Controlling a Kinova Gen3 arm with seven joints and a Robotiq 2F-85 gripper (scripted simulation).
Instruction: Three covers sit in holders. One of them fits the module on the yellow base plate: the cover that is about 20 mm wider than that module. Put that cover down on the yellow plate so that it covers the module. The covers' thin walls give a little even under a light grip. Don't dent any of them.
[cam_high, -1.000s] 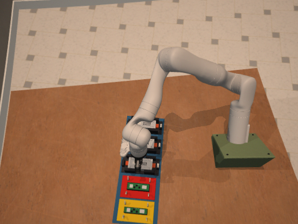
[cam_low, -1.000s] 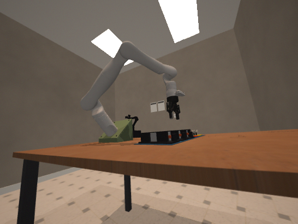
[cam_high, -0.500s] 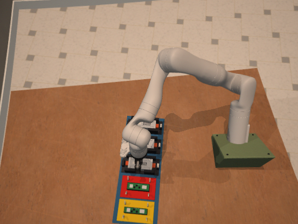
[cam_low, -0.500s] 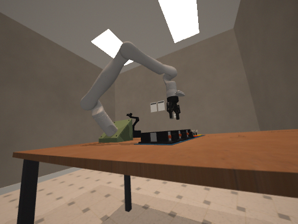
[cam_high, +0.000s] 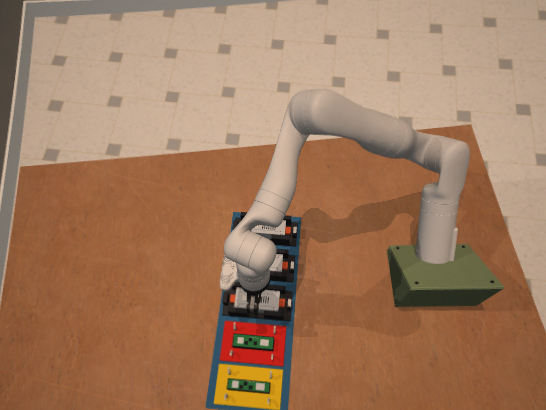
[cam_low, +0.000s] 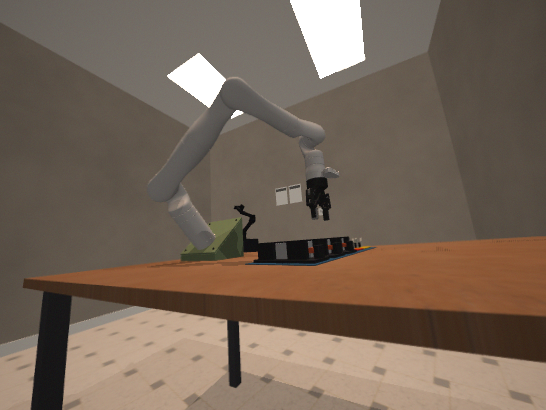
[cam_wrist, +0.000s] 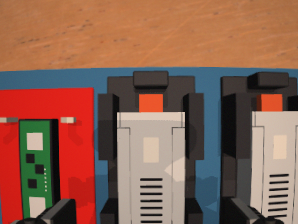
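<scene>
Three grey covers sit in black holders on a blue tray. The nearest cover (cam_high: 262, 300) lies next to the red plate (cam_high: 253, 343); the middle cover (cam_high: 281, 262) and the far cover (cam_high: 272, 229) are partly hidden by the arm. The yellow base plate (cam_high: 249, 386) with its green module (cam_high: 249, 385) is at the tray's near end. My gripper (cam_low: 318, 213) is open and empty, hovering well above the nearest cover. In the wrist view that cover (cam_wrist: 151, 160) is centred, with the middle cover (cam_wrist: 276, 160) at right and the red plate (cam_wrist: 45, 150) at left.
The red plate carries its own green module (cam_high: 253, 342). The arm's green base (cam_high: 442, 275) stands to the right of the tray. Small pegs stand at the corners of both plates.
</scene>
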